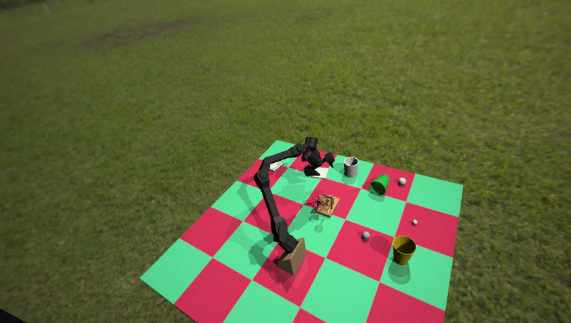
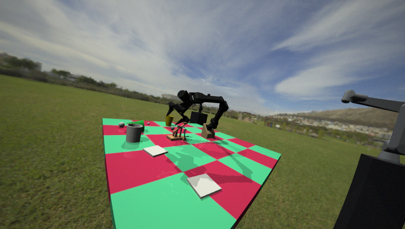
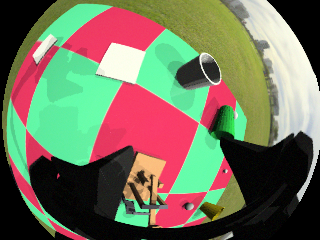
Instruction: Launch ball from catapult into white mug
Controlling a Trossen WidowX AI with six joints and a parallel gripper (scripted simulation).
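Note:
The wooden catapult (image 1: pixel 330 210) (image 2: pixel 173 138) (image 3: pixel 151 163) stands on the checkered board, with its base flat and upright posts on it. The white mug (image 1: pixel 351 167) (image 2: pixel 133 135) (image 3: pixel 192 75) stands upright beyond it, looking grey in shade. Its bottom inside cannot be seen. My gripper (image 1: pixel 321 169) (image 2: pixel 171 119) (image 3: pixel 178 146) is wide open with nothing between the fingers. It hangs in the air above the catapult area, clear of the mug. No ball shows on the catapult or in the fingers. The ball for loading cannot be made out in any view.
A green cup (image 1: pixel 379 185) (image 3: pixel 224 121) lies on its side beside the mug. A yellow cup (image 1: pixel 403 252) (image 3: pixel 213 210) stands further off. A grey ball (image 1: pixel 365 235), a white ball (image 1: pixel 401 182) and a small white ball (image 1: pixel 414 222) lie around. Two white tiles (image 2: pixel 155 150) (image 2: pixel 203 185) lie flat.

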